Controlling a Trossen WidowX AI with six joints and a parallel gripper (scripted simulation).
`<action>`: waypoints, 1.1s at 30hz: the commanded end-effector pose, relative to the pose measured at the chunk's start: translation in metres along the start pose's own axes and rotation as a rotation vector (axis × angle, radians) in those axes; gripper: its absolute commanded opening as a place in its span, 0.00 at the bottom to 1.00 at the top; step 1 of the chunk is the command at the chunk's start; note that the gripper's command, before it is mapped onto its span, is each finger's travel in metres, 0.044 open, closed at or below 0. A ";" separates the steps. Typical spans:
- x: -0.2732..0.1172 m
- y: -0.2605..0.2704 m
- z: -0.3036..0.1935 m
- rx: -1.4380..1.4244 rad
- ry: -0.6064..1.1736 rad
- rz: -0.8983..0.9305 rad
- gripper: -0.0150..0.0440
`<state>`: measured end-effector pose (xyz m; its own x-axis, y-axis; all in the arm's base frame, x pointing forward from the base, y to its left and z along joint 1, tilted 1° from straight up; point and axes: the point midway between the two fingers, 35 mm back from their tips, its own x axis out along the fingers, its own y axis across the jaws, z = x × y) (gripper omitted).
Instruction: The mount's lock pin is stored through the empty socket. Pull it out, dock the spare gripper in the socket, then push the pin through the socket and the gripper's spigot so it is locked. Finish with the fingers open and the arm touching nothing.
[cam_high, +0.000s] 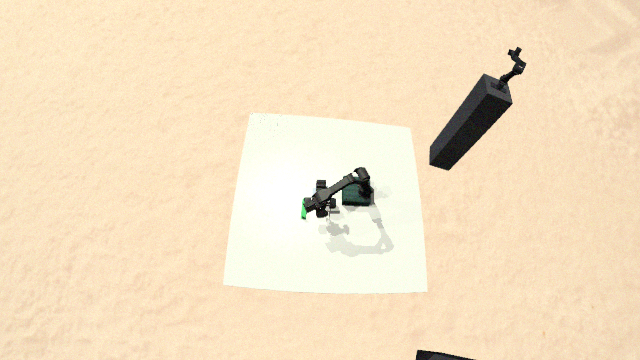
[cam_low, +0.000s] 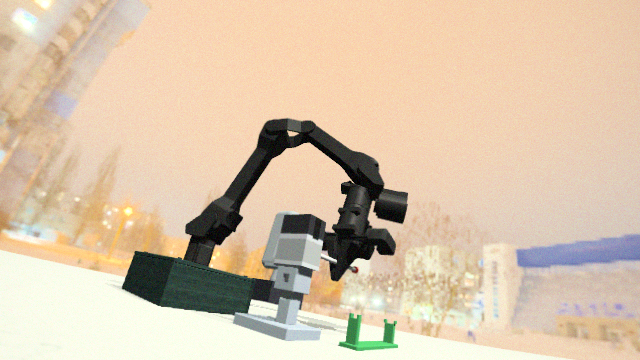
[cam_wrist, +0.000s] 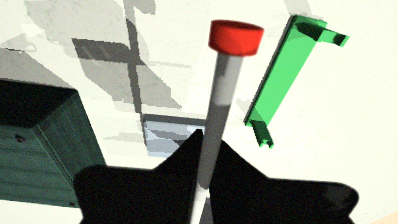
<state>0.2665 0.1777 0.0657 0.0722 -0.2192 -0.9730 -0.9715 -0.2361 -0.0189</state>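
My gripper (cam_low: 338, 274) (cam_wrist: 203, 134) points down, shut on the lock pin (cam_low: 329, 259) (cam_wrist: 220, 95), a thin grey rod with a red head. The pin is clear of the green cradle. In the exterior view it slants from the red head toward the mount, and its far end is hidden at the mount's edge. The mount has a grey base (cam_low: 277, 327), a post and a socket block (cam_low: 298, 281) with a hole in its side. A larger light grey body (cam_low: 299, 247) with a black top stands above the socket; it looks like the spare gripper. I cannot tell how fully it is seated.
A green cradle (cam_high: 303, 212) (cam_low: 369, 345) (cam_wrist: 285, 75) with two notched uprights stands empty beside the mount. The arm's dark green base box (cam_high: 352, 200) (cam_low: 200, 287) (cam_wrist: 45, 170) is on the mount's other side. A small dark block (cam_low: 262, 289) shows behind the mount.
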 end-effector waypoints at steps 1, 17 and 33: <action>0.001 0.005 0.001 0.002 -0.007 -0.004 0.25; 0.051 0.005 0.014 0.003 -0.008 -0.002 0.25; 0.050 0.004 0.001 0.004 -0.009 0.002 0.25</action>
<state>0.2648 0.1685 0.0160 0.0686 -0.2161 -0.9740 -0.9728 -0.2308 -0.0173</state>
